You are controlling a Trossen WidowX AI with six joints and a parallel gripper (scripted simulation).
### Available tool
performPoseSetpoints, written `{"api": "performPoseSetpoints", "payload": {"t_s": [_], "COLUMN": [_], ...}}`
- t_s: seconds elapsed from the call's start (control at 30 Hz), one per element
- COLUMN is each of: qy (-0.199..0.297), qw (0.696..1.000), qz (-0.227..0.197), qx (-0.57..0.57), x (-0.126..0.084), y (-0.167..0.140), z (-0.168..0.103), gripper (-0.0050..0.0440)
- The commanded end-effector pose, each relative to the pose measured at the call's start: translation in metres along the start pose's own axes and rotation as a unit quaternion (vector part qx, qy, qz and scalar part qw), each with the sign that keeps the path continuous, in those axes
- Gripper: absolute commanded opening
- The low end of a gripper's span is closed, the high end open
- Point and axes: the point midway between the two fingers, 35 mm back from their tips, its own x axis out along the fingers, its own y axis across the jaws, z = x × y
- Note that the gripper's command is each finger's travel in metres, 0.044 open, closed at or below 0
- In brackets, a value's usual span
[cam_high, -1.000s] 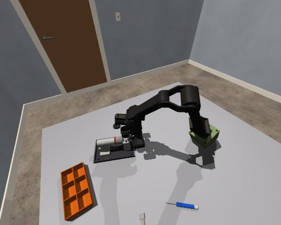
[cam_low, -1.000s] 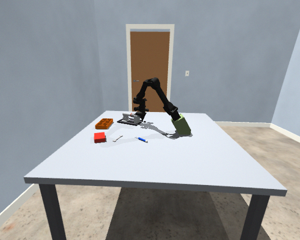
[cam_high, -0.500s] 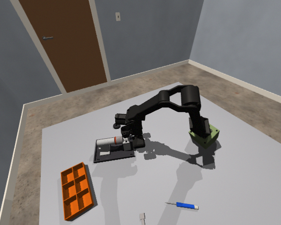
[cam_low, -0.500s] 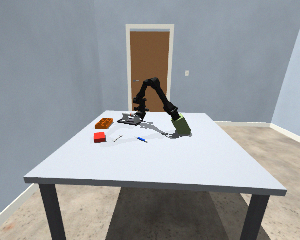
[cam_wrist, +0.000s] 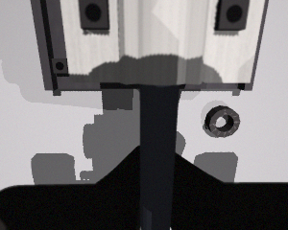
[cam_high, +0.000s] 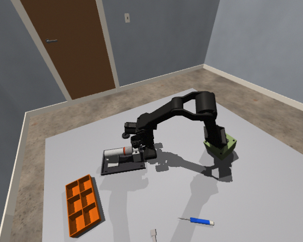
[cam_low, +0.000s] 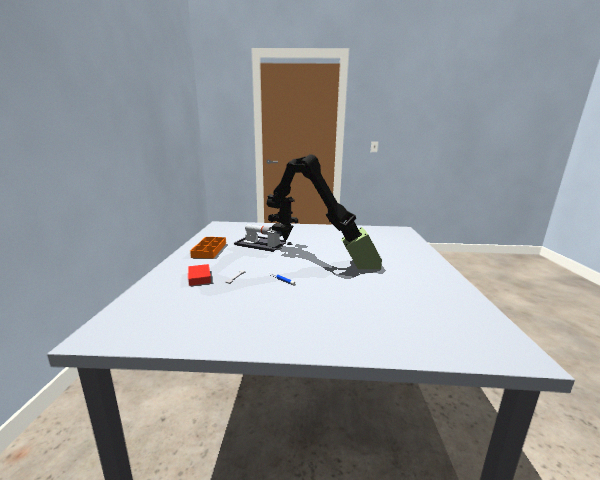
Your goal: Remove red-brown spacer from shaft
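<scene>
The fixture stands on a black baseplate (cam_high: 121, 165) on the table; it also shows small in the exterior view (cam_low: 261, 236). A white cylinder (cam_high: 115, 152) lies along it, with a red-brown spacer (cam_high: 124, 150) on it near the end facing my arm. My gripper (cam_high: 139, 148) is at that end of the fixture. In the wrist view the dark shaft (cam_wrist: 157, 129) comes out of the white housing block (cam_wrist: 154, 43) and runs between my fingers, which are shut on it. A dark ring (cam_wrist: 221, 121) lies flat on the table right of the shaft.
An orange compartment tray (cam_high: 82, 204) lies front left of the fixture. A blue-handled screwdriver (cam_high: 200, 221) and a small white piece (cam_high: 153, 234) lie nearer the front. A red box (cam_low: 199, 274) sits near the tray. My arm's green base (cam_high: 219, 145) stands to the right.
</scene>
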Motion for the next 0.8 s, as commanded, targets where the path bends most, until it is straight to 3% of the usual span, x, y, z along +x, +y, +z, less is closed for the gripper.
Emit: {"api": "performPoseSetpoints", "payload": {"t_s": [0.0, 0.77], "qy": [-0.015, -0.015], "qw": [1.000, 1.000], "qz": [-0.002, -0.002], "qx": [-0.006, -0.006], "x": [-0.0094, -0.0091], "y": [0.0015, 0.0015], "z": [0.0033, 0.0004], "gripper": [-0.0050, -0.0050]}}
